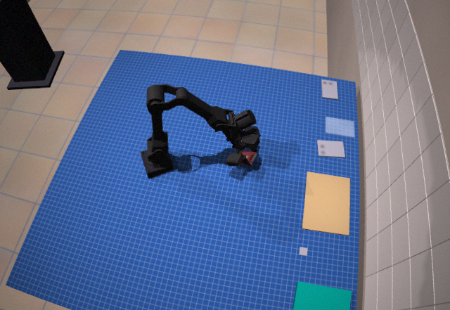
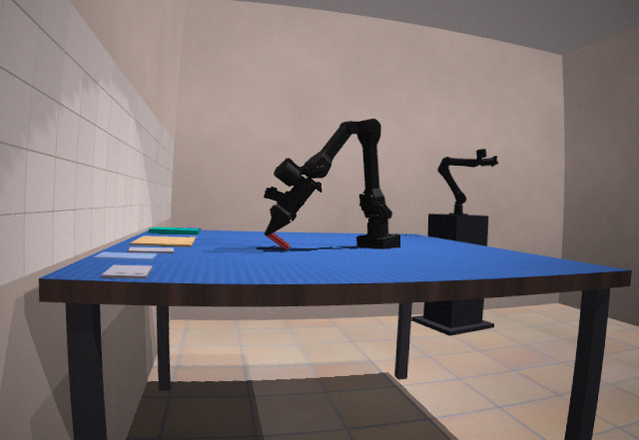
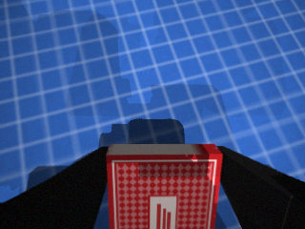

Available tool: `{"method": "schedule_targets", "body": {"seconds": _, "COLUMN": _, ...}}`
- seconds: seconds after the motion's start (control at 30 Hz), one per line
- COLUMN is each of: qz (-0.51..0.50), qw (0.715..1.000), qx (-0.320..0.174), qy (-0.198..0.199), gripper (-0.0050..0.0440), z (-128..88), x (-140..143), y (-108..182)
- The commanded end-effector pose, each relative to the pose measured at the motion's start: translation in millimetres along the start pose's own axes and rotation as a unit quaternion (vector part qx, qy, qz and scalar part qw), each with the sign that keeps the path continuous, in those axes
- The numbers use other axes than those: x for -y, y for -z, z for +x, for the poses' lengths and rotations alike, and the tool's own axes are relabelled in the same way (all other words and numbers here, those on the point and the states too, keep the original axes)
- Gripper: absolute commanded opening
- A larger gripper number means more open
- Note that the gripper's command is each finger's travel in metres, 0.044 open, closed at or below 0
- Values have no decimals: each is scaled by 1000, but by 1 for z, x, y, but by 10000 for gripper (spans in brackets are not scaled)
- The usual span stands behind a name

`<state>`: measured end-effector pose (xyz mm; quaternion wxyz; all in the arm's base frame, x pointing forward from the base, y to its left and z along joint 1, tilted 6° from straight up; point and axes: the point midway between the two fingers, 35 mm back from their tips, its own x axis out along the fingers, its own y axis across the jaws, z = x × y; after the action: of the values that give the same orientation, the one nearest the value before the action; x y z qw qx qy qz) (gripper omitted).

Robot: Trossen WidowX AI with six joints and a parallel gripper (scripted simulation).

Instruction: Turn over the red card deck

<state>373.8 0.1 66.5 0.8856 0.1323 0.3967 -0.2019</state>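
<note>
The red boxed card deck (image 1: 249, 157) is between the fingers of my gripper (image 1: 242, 158), near the middle of the blue grid mat (image 1: 188, 190). My gripper is shut on the deck. In the exterior view the deck (image 2: 279, 240) hangs tilted from the fingertips (image 2: 271, 229), with its lower end at or just above the mat; I cannot tell whether it touches. In the wrist view the deck's patterned red face (image 3: 164, 188) fills the lower middle, with a black finger on each side, and its far edge is seen against the mat.
Flat patches lie along the mat's wall-side edge: two white cards (image 1: 329, 88) (image 1: 330, 148), a light blue one (image 1: 339, 126), an orange sheet (image 1: 326, 202), a small grey square (image 1: 303, 251) and a teal sheet (image 1: 322, 296). A second arm on a black pedestal (image 2: 457, 228) stands beyond the table.
</note>
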Motion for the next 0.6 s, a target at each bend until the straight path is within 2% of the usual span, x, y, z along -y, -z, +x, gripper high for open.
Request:
{"method": "schedule_targets", "body": {"seconds": 0.0, "qz": 2, "qw": 999, "qx": 33, "qy": -6, "gripper": 291, "z": -9, "x": -2, "y": -7}}
{"method": "schedule_targets", "body": {"seconds": 0.13, "qz": 3, "qw": 997, "qx": 80, "qy": -6, "gripper": 291, "z": -12, "x": -1, "y": -5}}
{"method": "schedule_targets", "body": {"seconds": 0.47, "qz": 3, "qw": 995, "qx": 97, "qy": -6, "gripper": 291, "z": -18, "x": -2, "y": -1}}
{"method": "schedule_targets", "body": {"seconds": 0.57, "qz": 3, "qw": 991, "qx": 133, "qy": -6, "gripper": 291, "z": -20, "x": -1, "y": 0}}
